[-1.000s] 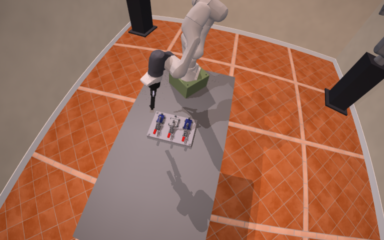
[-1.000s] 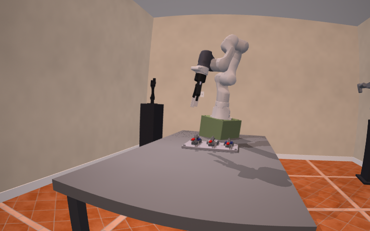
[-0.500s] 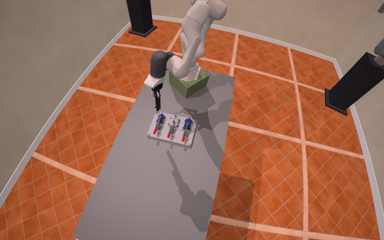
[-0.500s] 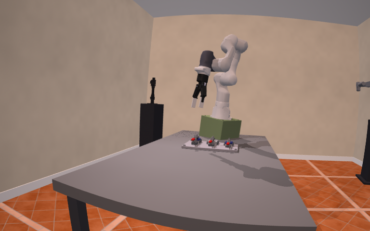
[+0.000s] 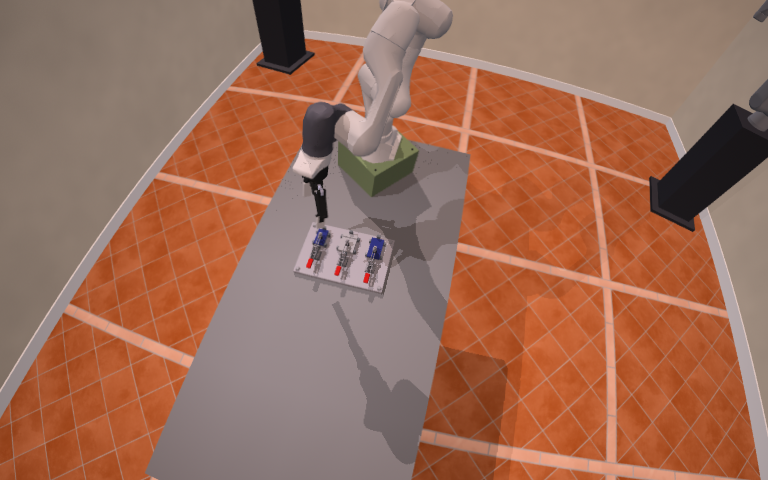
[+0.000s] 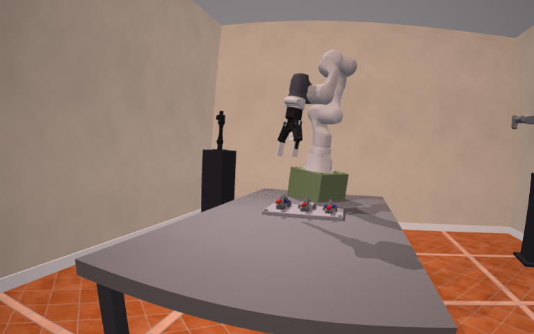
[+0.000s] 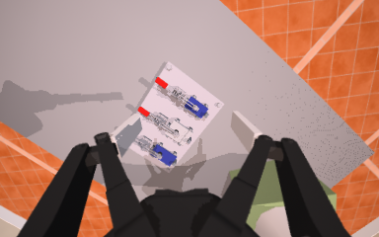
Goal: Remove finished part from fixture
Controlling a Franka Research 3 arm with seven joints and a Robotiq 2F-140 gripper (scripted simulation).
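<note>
though in fixture [image 5: 331, 257] [image 6: 303, 215] [image 7: 170, 106], finished part [image 5: 351, 243] [image 6: 311, 206] [image 7: 182, 130] below open pincer [image 5: 321, 223] [image 6: 287, 154] [image 7: 186, 120]

The fixture [image 5: 357, 272] [image 6: 293, 213] [image 7: 203, 127] is set on the table [image 5: 271, 367] [image 6: 236, 255] [image 7: 99, 39], before the robot's pedestal [image 5: 355, 172] [image 6: 302, 183] [image 7: 320, 198]. In the top view, the finished part [image 5: 353, 243] [image 7: 183, 132] is seated in the middle station, flanked by one blank [image 5: 323, 239] [image 7: 197, 107] on the left and another blank [image 5: 378, 247] [image 7: 165, 155] on the right. At each station, the clamp handle is placed on the side away from the pedestal.
</note>
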